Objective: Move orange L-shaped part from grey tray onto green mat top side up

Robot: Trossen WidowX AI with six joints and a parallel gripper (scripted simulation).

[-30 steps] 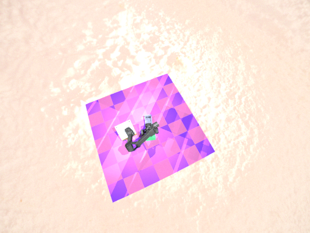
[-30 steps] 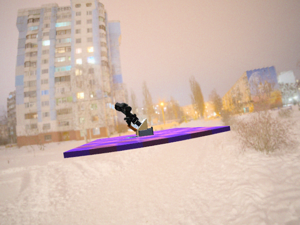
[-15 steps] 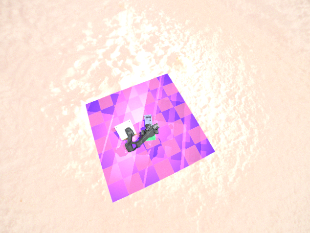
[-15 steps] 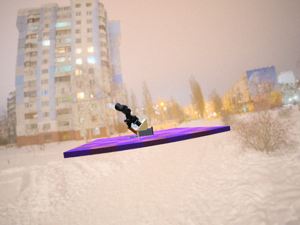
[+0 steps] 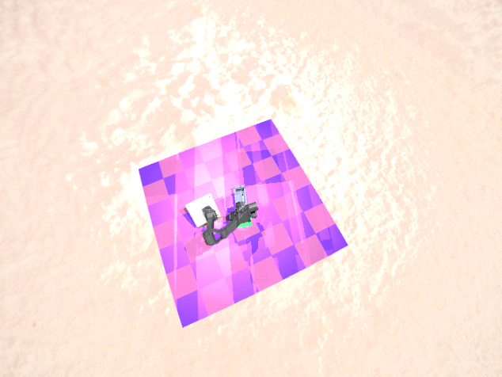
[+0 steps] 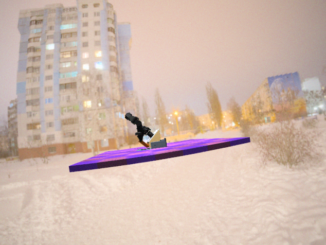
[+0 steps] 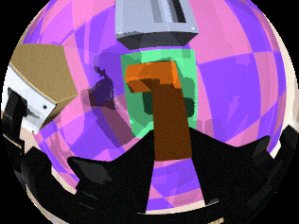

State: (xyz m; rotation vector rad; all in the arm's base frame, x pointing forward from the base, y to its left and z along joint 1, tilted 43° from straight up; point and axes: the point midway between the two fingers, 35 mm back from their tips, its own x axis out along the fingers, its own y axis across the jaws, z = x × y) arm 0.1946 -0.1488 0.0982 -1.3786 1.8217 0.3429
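The orange L-shaped part is out of the tray, pinched at its straight end by my gripper. The gripper is shut on it. The part's L-shaped end points away from me and hangs a little above the green mat, on which it casts a shadow. The grey tray stands just beyond the mat, and its pocket is empty.
A flat white-topped board sits tilted to the left of the tray, close to the arm's base. Everything rests on a pink and purple checkered table top with snowy ground around it.
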